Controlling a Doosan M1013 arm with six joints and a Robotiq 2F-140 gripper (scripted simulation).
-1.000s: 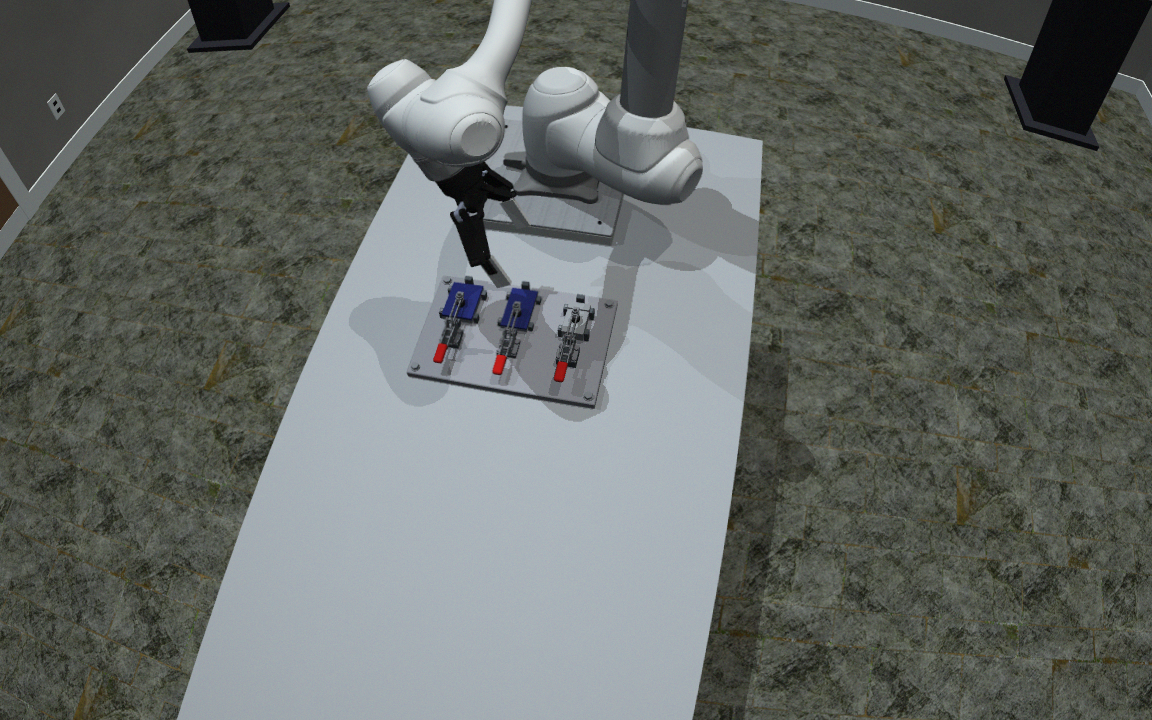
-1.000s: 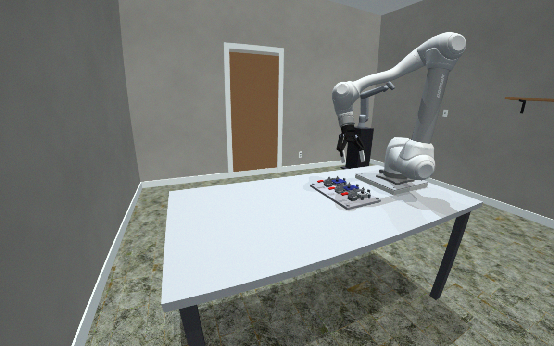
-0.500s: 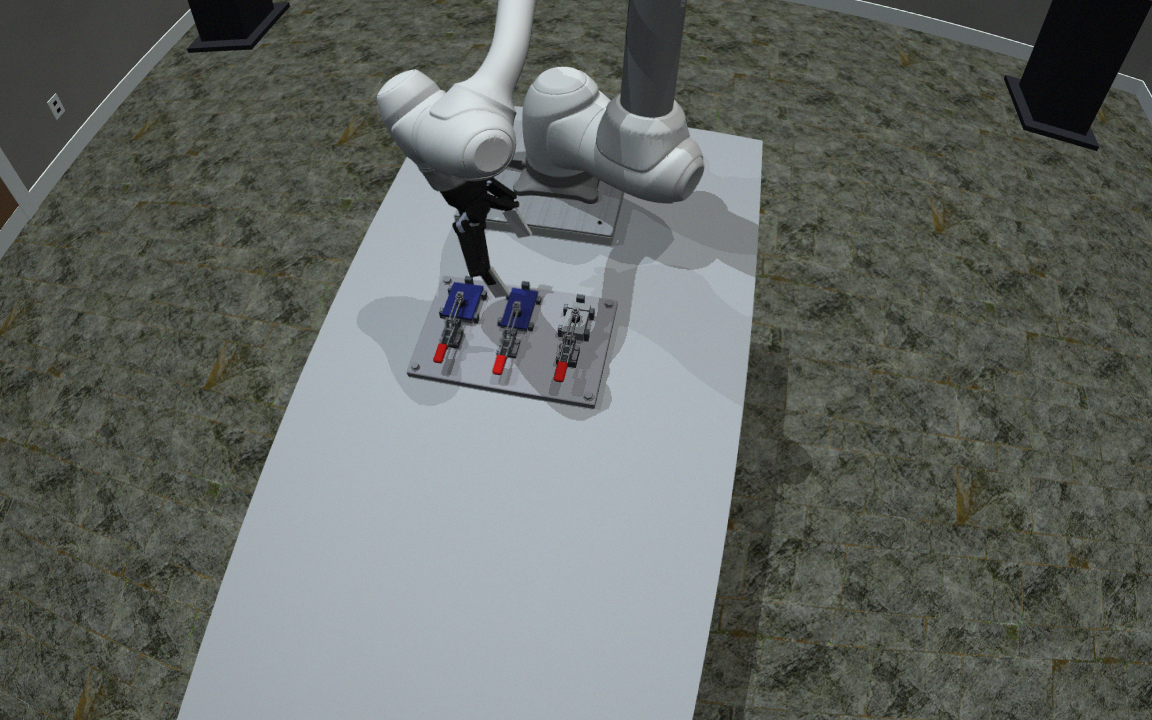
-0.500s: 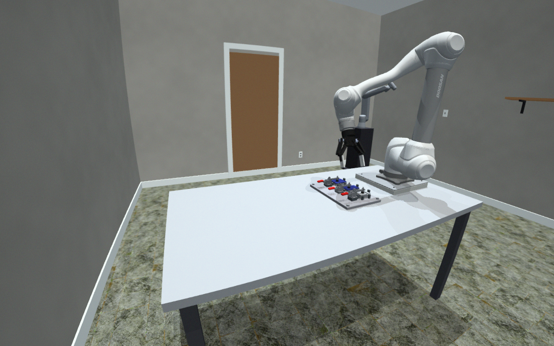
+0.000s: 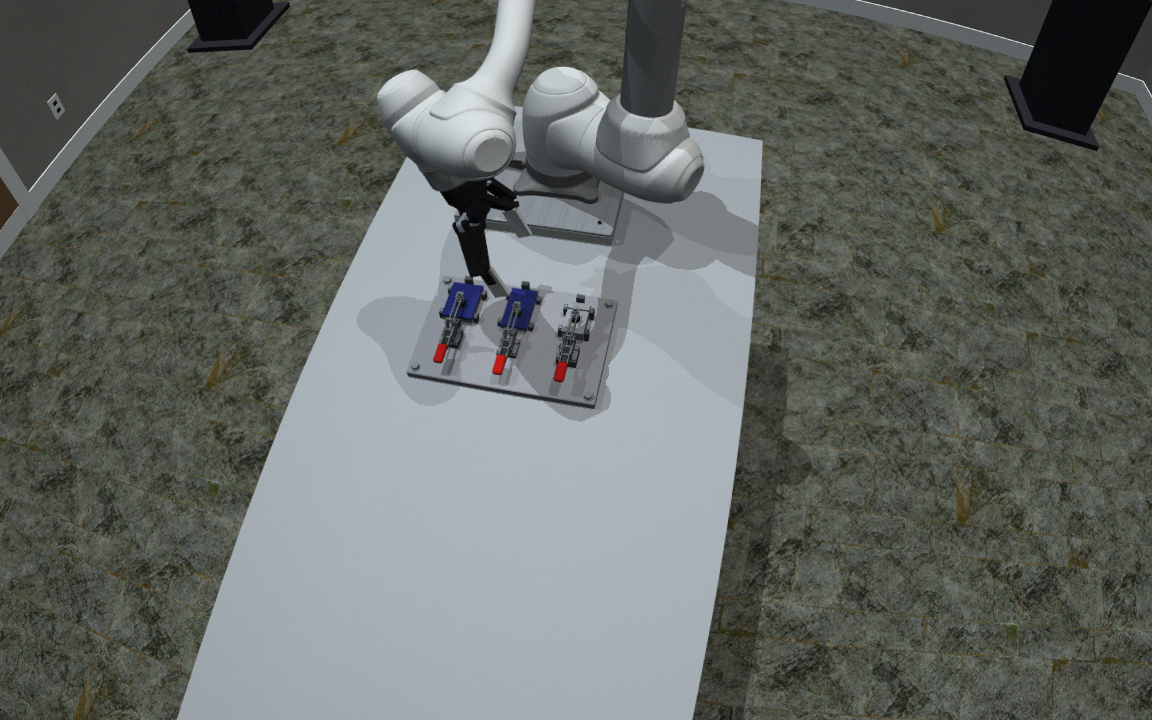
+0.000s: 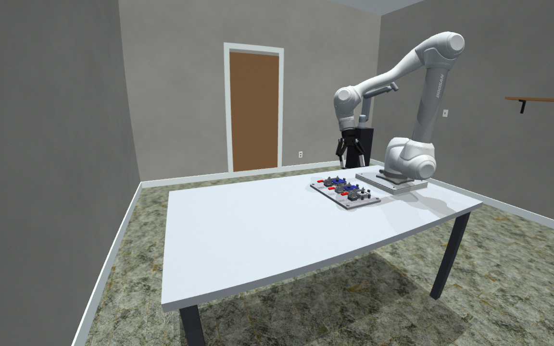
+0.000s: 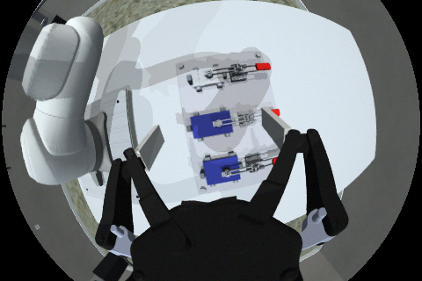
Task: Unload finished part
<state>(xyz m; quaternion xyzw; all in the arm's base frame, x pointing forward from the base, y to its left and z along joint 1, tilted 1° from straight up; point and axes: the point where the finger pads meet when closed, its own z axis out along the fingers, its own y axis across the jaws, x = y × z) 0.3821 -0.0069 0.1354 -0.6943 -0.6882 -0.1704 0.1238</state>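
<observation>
Two blue blanks, one slotted part

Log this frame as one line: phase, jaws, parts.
phase: approach, gripper above fixture | jaws: open, empty | slotted part: clamped in nest | blue blanks: clamped in nests

Fixture plate on table — before arm base.

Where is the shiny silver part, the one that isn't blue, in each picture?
Top: the silver part sits in the right-hand nest of the fixture plate.
Exterior: it is in the nest nearest the camera.
Wrist: it is in the uppermost nest, above the open claw.
Shared landmark: the two blue blanks beside it.
</observation>
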